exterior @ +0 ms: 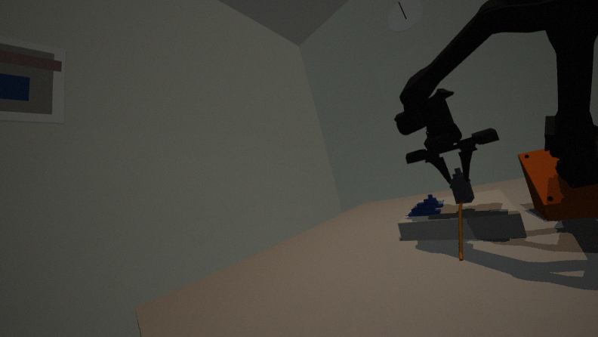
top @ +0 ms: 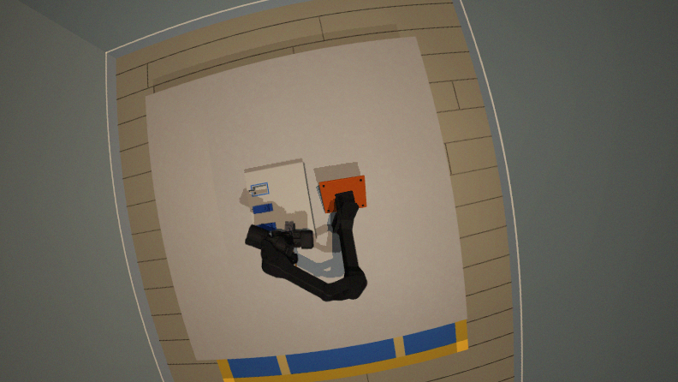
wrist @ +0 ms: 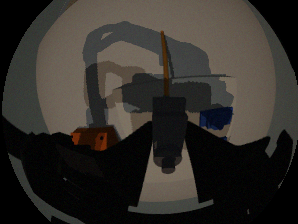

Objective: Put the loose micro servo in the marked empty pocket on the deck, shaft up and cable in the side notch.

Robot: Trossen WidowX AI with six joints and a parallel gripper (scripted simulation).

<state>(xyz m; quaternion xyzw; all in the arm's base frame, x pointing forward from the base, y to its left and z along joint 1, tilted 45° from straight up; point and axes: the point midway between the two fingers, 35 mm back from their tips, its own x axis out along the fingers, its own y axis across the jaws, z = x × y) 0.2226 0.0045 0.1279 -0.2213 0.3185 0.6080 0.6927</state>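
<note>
My gripper (exterior: 457, 177) (wrist: 168, 125) is shut on the loose micro servo (exterior: 461, 190) (wrist: 168, 123), a dark grey block held upright by its upper part. Its orange cable (exterior: 460, 234) (wrist: 162, 56) hangs straight down, with its tip at the table in front of the deck. The servo hangs just above the near end of the pale deck (top: 284, 180) (exterior: 422, 232). The marked empty pocket (top: 259, 183), outlined in blue, lies at the deck's far left side, away from the gripper. In the top view the arm covers most of the servo.
Two blue servos (top: 262, 208) (exterior: 426, 205) (wrist: 214, 117) sit mounted in the deck between the gripper and the marked pocket. The arm's orange base (top: 341, 189) (exterior: 544, 183) (wrist: 91, 137) stands right of the deck.
</note>
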